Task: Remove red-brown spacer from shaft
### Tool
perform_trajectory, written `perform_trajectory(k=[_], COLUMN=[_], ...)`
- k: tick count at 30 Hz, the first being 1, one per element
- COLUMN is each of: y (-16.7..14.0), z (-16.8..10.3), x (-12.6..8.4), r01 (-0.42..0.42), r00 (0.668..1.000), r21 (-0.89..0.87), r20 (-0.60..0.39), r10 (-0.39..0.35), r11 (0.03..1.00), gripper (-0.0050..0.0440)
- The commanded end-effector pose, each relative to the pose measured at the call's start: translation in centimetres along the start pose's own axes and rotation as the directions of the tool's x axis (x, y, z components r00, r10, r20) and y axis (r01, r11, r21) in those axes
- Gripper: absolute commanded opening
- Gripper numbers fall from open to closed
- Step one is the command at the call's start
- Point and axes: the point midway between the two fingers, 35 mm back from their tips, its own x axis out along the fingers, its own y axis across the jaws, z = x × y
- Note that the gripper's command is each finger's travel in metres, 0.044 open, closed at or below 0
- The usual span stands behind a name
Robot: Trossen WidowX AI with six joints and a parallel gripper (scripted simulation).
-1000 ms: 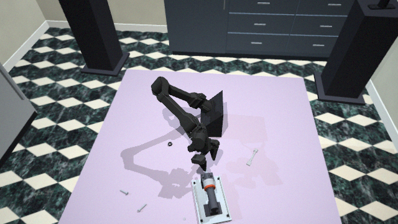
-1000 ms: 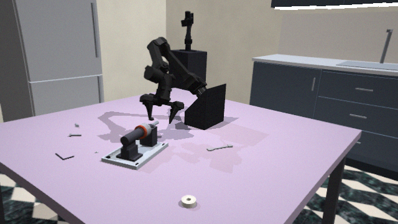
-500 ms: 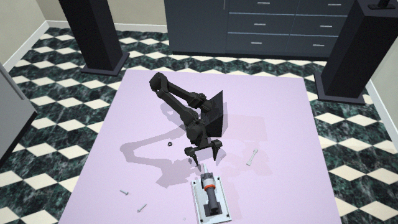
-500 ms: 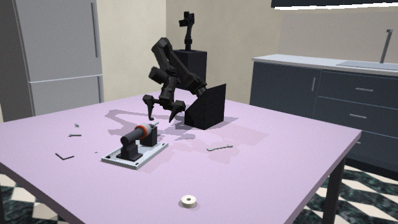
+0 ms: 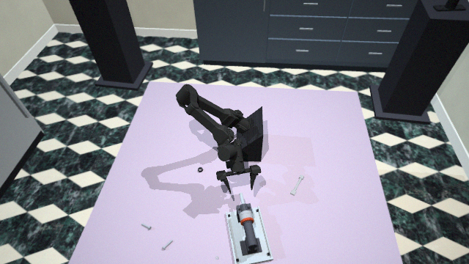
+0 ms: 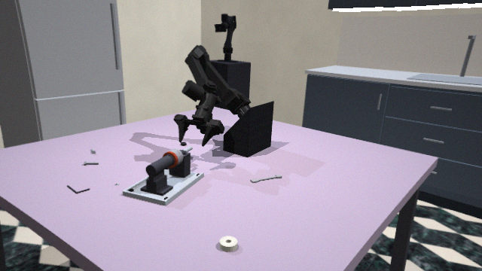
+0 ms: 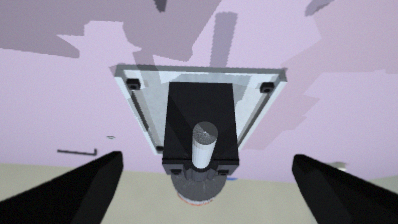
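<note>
The shaft assembly sits on a grey base plate (image 5: pixel 249 235) near the table's front edge. The pale shaft end (image 5: pixel 242 199) sticks out of the big housing block (image 5: pixel 243 210) toward the arm. The red-brown spacer (image 5: pixel 245 220) sits on the shaft right behind that block, with dark grey spacers (image 5: pixel 249 232) running to the small block (image 5: pixel 253 247). My gripper (image 5: pixel 239 186) is open and empty. It hovers just beyond the shaft end and a little above it, not touching. In the wrist view the shaft end (image 7: pixel 205 142) points at me between the spread fingers.
A dark wedge block (image 5: pixel 253 136) stands behind the gripper. A small dark ring (image 5: pixel 200 168), a pale flat link (image 5: pixel 297 185) and two bolts (image 5: pixel 146 226) (image 5: pixel 167 245) lie loose on the table. A white ring (image 6: pixel 228 242) lies near the table's far front edge.
</note>
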Motion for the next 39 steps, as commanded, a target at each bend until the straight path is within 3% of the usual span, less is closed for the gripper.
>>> perform_trajectory(k=[1,15,39], y=[0.5,0.4,0.5], z=[-0.8,-0.7,-1.1], x=[-0.3,-0.2,3.3], r01=[-0.010,-0.007,-0.009], r00=[1.000,1.000,1.000], r21=[0.019,0.015,0.008], r20=[-0.027,-0.023,-0.028], r10=[0.011,0.008,0.009], r11=[1.000,1.000,1.000], gripper=[0.0440,0.0440,0.0440])
